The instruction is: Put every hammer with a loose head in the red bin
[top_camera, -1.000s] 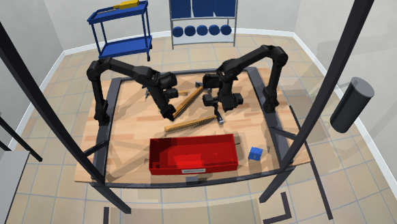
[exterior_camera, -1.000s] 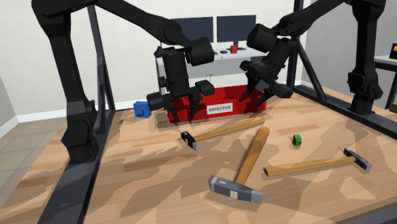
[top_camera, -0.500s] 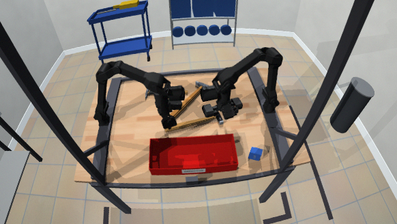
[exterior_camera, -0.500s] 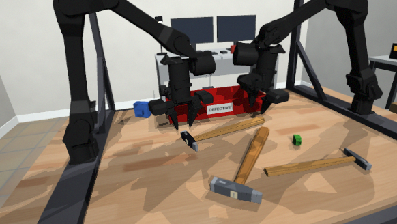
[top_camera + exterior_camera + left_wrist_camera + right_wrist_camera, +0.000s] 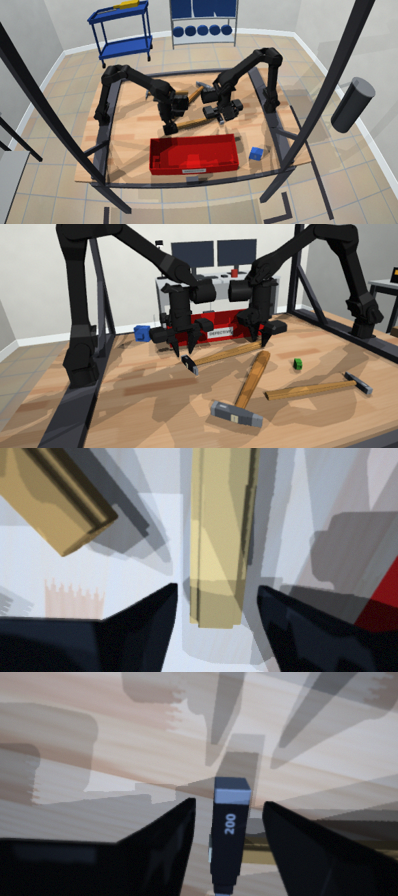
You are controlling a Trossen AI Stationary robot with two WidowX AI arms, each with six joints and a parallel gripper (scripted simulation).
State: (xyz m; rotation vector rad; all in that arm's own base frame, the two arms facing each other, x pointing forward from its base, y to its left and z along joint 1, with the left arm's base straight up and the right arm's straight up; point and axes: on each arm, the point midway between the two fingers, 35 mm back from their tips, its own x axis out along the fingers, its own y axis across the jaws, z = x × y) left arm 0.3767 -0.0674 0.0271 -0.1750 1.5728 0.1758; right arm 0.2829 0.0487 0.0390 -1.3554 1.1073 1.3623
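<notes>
Both claws part-open, nothing grasped! By the bin (image 5: 194,171) (image 5: 219,317) (image 5: 387,598), the left claw (image 5: 169,127) (image 5: 258,343) (image 5: 217,591) straddles the near hammer's handle (image 5: 195,123) (image 5: 229,354) (image 5: 220,538), the right claw (image 5: 222,119) (image 5: 184,354) (image 5: 229,807) its head (image 5: 221,120) (image 5: 190,365) (image 5: 229,832). Best square up, clench both, then wiggle gently. The bin's wall crowds the left; beyond the head, there's more room.
</notes>
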